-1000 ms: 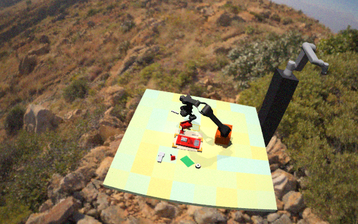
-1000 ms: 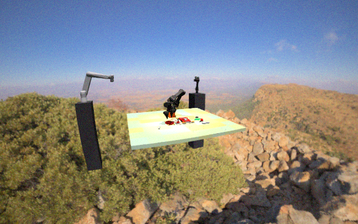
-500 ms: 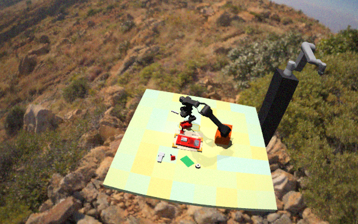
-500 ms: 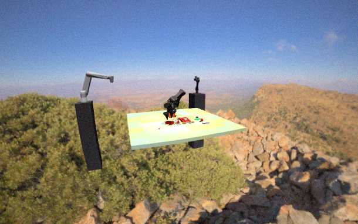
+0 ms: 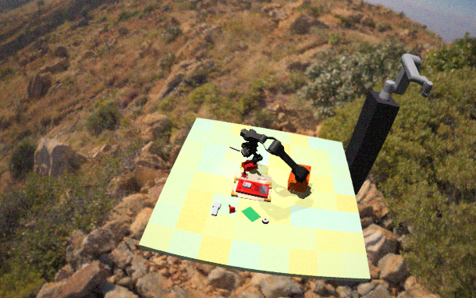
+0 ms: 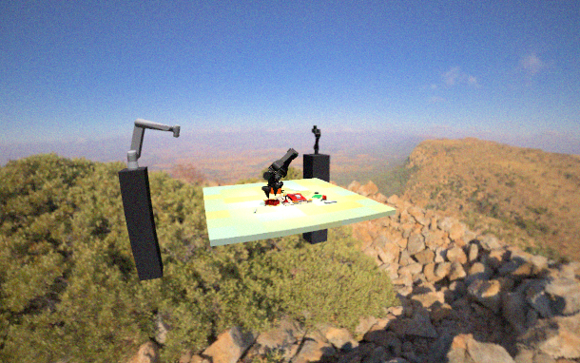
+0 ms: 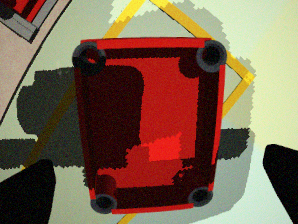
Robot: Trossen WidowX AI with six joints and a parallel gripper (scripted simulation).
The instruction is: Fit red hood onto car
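At the centre of my wrist view I see the hood [image 5: 249, 165] [image 6: 272, 202] [image 7: 167, 110], a red shell, ringed at four corners; the red chassis [image 5: 253, 188] [image 6: 295, 199] [image 7: 19, 11] peeks in upper left.

Sunlit rocky hillside with green shrubs [image 5: 351, 74] [image 6: 71, 214] and loose boulders [image 5: 281, 286] [image 6: 494, 290] under hazy blue sky [image 5: 433, 15] [image 6: 285, 57].
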